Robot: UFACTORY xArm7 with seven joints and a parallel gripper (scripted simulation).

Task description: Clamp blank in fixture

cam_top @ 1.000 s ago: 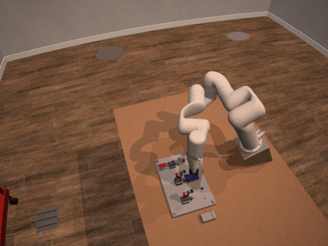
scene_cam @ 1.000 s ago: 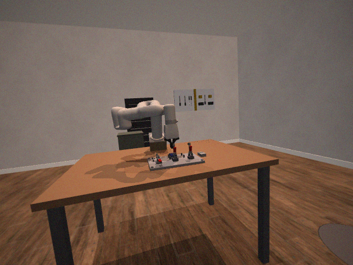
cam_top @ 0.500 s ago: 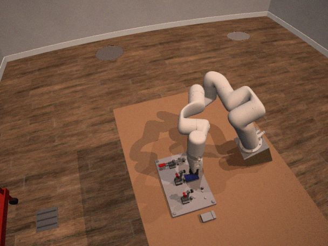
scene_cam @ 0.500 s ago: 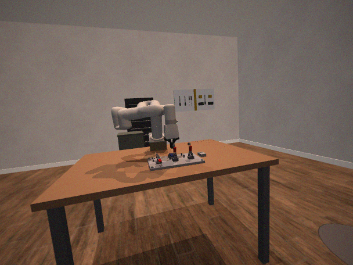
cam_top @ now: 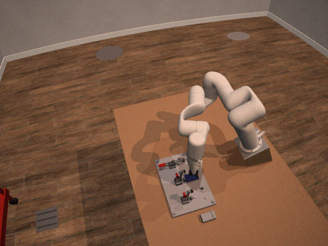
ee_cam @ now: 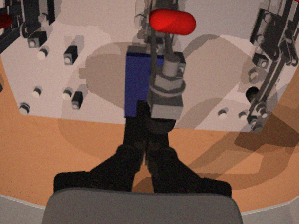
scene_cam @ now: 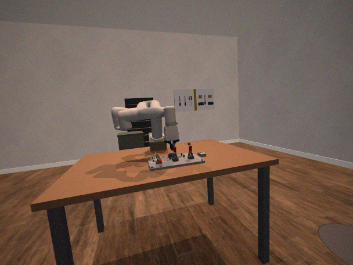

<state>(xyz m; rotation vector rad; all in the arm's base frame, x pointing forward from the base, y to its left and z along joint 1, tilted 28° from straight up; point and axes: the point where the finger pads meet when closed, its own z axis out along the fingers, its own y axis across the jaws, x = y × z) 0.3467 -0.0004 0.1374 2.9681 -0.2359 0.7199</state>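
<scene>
Standing on wood floor point(scene_cam: 290, 180), brown table point(scene_cam: 232, 163) — grey walls point(scene_cam: 72, 72)

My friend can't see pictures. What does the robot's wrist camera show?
The gripper, jaws shut and holding nothing, points at the blue blank on the grey fixture plate. Beyond it stands a red clamp handle.

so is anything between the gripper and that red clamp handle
In the wrist view the clamp's grey presser sits just ahead of the shut gripper, overlapping the blue blank, with the red handle beyond it. Nothing else shows between them.
</scene>
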